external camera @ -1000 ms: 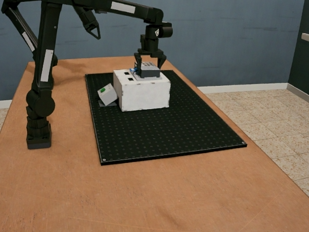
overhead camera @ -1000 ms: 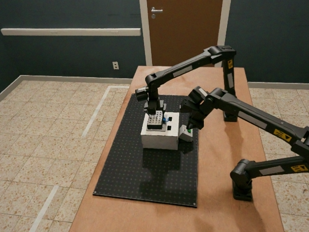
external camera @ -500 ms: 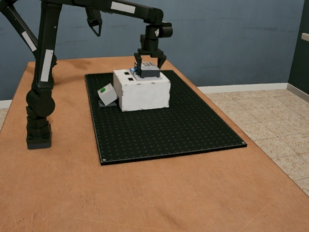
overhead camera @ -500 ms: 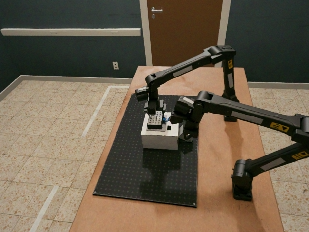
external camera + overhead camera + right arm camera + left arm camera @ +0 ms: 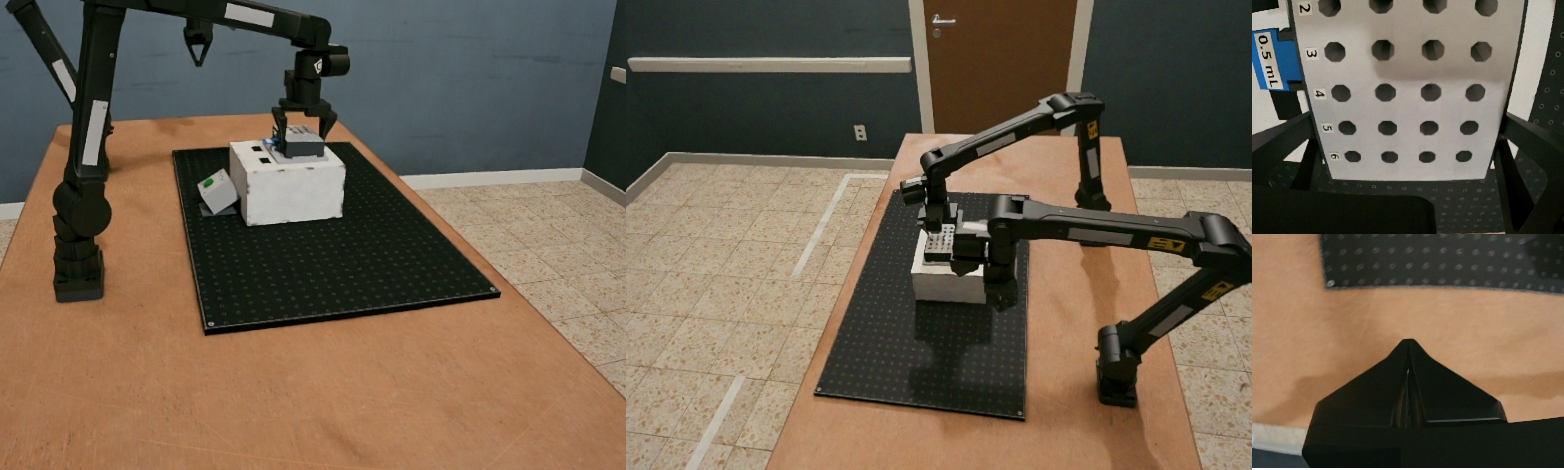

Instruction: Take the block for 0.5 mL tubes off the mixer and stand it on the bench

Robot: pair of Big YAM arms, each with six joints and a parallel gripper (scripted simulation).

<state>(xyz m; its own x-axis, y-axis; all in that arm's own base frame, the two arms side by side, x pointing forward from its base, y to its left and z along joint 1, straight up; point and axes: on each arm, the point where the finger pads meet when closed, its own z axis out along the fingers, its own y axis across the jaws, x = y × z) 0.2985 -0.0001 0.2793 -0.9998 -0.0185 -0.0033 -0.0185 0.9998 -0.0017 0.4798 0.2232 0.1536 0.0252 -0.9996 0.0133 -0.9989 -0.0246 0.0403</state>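
The 0.5 mL tube block (image 5: pixel 940 243) (image 5: pixel 304 148) (image 5: pixel 1408 110), pale-topped with rows of holes and dark sides, sits on the grey plate on top of the white mixer (image 5: pixel 949 288) (image 5: pixel 295 194). Its blue lever (image 5: pixel 267 142) (image 5: pixel 1283 60), labelled 0.5 mL, is at the block's front side. My right gripper (image 5: pixel 304 139) (image 5: pixel 1408 116) points down and is shut on the block, one finger on the lever side and one opposite. My left gripper (image 5: pixel 199 64) (image 5: pixel 1408 349) is shut and empty, pointing down, off the mixer's front side.
A small grey box with a green button (image 5: pixel 222 196) stands against the mixer's front. The mixer stands on a black perforated mat (image 5: pixel 868 354) (image 5: pixel 353 273) (image 5: pixel 1452 264) on the wooden table (image 5: pixel 1065 354) (image 5: pixel 313 394). The left arm hides part of the mixer in the top view.
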